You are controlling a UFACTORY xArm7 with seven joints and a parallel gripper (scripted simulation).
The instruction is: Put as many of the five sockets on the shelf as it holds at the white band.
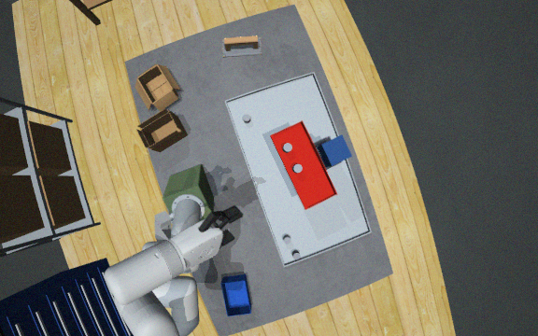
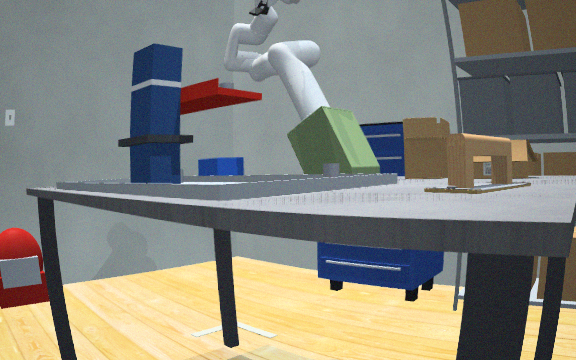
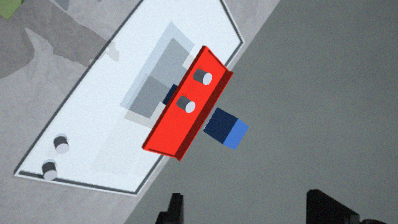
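Currently, red shelf [image 1: 313, 179] [image 2: 220, 100] [image 3: 165, 130]: up on the blue post [image 1: 336, 150] [image 2: 155, 115] [image 3: 226, 128], which rises near the tabletop's long edge opposite the arm; it reaches inward over the tray
White band [image 2: 155, 84]: around the upper post; the shelf's raised back meets the post's outline just beneath it, exact level hard to tell
Sockets aboard: two, upright and apart, a farther socket [image 1: 288, 147] [image 3: 202, 76] and a nearer socket [image 1: 297, 168] [image 3: 186, 104], both inside the rim, toward the shelf end facing the wooden bridge
Lone tray socket [image 1: 247, 119] [image 2: 330, 169]: upright, at the tray corner toward the arm-side long edge and the bridge's short edge
Tray pair: one socket [image 1: 286, 238] [image 3: 61, 143] and a corner socket [image 1: 295, 254] [image 3: 49, 170], close together near the tabletop's opposite short edge
Gripper [image 1: 230, 226] [image 2: 259, 8] [image 3: 245, 194]: fingers spread wide, nothing between them, raised near the arm-side edge
Wooden bridge [image 1: 241, 41] [image 2: 480, 142]: near the short edge farther from the arm
Blue bin [image 1: 236, 293] [image 2: 221, 166]: near the corner where the arm-side edge meets the other short edge
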